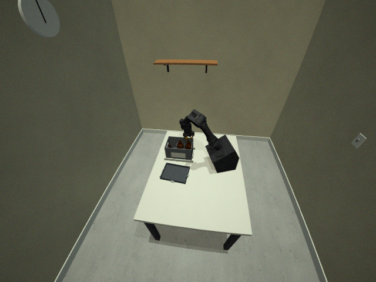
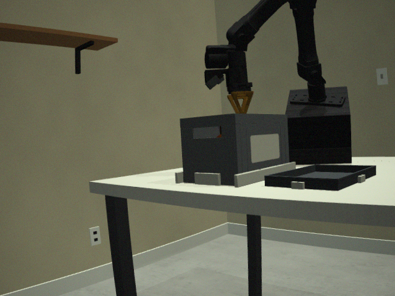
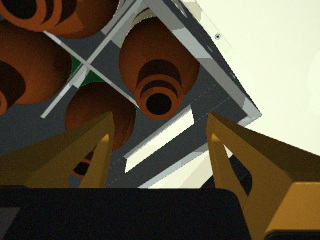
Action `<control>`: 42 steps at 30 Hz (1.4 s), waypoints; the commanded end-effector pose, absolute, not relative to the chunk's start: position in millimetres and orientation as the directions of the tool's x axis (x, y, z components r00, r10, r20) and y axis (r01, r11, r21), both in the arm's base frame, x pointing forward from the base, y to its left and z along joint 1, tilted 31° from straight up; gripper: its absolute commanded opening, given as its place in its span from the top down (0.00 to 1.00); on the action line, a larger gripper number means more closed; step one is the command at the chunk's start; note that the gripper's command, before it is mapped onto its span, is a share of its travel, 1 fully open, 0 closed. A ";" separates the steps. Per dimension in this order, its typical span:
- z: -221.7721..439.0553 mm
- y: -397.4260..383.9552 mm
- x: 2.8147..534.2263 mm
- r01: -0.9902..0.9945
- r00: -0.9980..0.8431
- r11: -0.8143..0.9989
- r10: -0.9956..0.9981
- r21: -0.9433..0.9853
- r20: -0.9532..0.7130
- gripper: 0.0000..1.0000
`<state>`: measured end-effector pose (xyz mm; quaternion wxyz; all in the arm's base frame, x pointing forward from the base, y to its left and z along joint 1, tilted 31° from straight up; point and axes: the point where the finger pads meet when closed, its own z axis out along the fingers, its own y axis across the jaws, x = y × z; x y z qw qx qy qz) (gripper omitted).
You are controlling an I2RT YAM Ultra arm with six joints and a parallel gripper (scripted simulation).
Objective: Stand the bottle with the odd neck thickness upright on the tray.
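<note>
The grey crate point(image 1: 188, 154) point(image 2: 208, 156) holds brown bottles. In the wrist view four show: one bottle point(image 3: 175, 55) in a corner cell, one point(image 3: 95, 102) partly behind the left finger, one point(image 3: 40, 65) at the left edge and one point(image 3: 90, 22) at the top left. A fifth cannot be made out. Neck thickness cannot be compared clearly. My gripper point(image 1: 188, 138) point(image 2: 241, 112) point(image 3: 160, 120) is open and points down over the crate; the corner bottle's mouth appears between the fingertips, not gripped. The dark tray point(image 1: 175, 173) point(image 2: 318, 184) lies empty beside the crate.
Low light-grey strips point(image 2: 265, 174) stand along the crate's base, and small blocks point(image 2: 297, 185) sit against the tray. Thin dividers point(image 3: 117, 87) part the crate's cells. The arm's dark pedestal point(image 1: 226, 157) point(image 2: 318, 137) stands on the table point(image 1: 197, 203). A shelf point(image 1: 185, 61) is on the wall.
</note>
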<state>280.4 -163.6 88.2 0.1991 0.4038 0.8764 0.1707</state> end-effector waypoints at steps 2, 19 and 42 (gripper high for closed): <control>101.3 -178.4 285.6 0.633 -0.574 0.624 0.776 0.458 -0.262 0.39; 91.5 -176.4 288.8 0.641 -0.575 0.616 0.780 0.457 -0.245 0.39; 62.8 -162.7 292.0 0.647 -0.588 0.612 0.780 0.455 -0.212 0.39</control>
